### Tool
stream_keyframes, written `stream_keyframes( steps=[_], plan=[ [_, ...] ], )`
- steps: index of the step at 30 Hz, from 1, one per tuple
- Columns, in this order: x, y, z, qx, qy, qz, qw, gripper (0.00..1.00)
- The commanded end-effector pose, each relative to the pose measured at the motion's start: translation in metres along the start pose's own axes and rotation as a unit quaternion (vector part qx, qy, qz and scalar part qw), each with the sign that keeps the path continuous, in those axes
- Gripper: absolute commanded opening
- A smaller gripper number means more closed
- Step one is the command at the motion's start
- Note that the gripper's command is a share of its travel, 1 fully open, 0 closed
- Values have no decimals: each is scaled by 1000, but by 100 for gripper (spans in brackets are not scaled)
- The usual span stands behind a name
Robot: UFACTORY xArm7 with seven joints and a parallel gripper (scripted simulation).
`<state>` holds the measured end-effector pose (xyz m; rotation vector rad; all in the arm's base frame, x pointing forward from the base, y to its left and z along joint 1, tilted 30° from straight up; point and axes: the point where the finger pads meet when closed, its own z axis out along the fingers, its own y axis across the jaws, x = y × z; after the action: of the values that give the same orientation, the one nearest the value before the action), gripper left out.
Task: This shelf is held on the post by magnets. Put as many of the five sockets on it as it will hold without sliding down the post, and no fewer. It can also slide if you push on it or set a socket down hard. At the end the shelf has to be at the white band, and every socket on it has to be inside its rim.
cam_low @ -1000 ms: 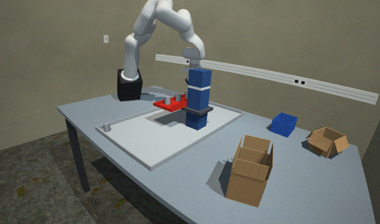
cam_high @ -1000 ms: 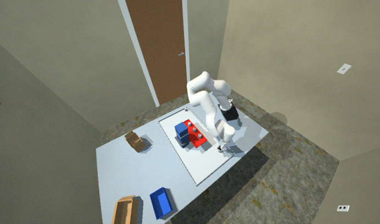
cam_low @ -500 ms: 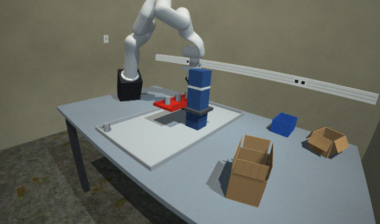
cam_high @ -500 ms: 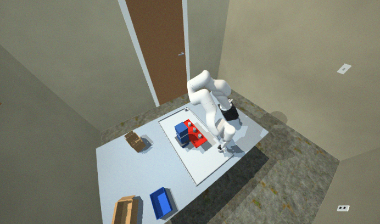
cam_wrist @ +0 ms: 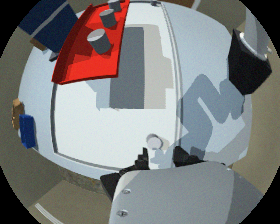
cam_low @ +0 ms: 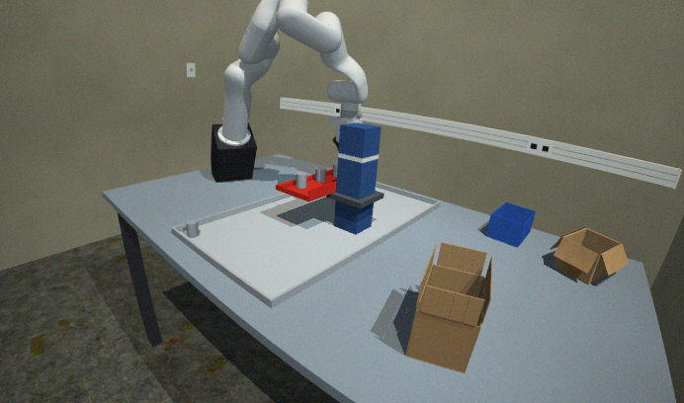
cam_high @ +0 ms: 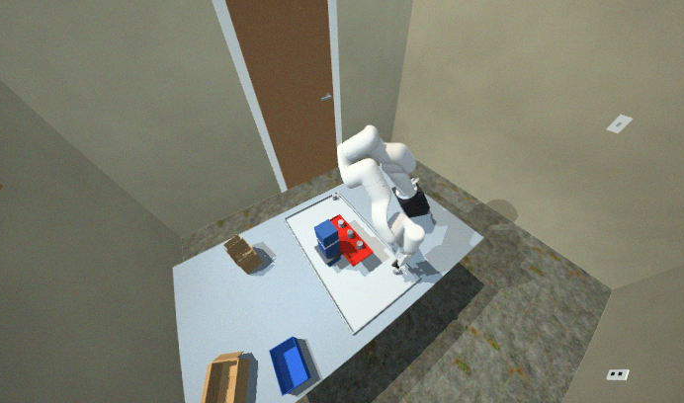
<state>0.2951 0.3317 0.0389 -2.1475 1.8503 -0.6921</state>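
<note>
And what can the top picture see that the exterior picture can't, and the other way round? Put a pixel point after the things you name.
Only the top view shows the brown door (cam_high: pixel 290 75) and its handle (cam_high: pixel 326 97).

Only the exterior view shows a table leg (cam_low: pixel 139 284).

Both show the red shelf (cam_high: pixel 353 257) (cam_low: pixel 319 193) (cam_wrist: pixel 86 68), the blue post (cam_high: pixel 326 231) (cam_low: pixel 357 177) (cam_wrist: pixel 56 30) and the blue bin (cam_high: pixel 279 372) (cam_low: pixel 507 232) (cam_wrist: pixel 28 131).
</note>
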Motion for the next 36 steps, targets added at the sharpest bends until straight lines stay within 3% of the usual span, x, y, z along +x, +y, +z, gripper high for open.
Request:
stream_keyframes(
  steps=[1, 4, 19, 26, 36],
  plan=[
    [-2, 8, -19, 1, -2, -1, 1000, 52],
    [-2, 11, -25, 1, -2, -1, 1000, 52],
    [-1, 60, -130, 1, -2, -1, 1000, 52],
    [-1, 67, -143, 1, -2, -1, 1000, 52],
    [-1, 67, -145, 1, -2, -1, 1000, 52]
  ],
)
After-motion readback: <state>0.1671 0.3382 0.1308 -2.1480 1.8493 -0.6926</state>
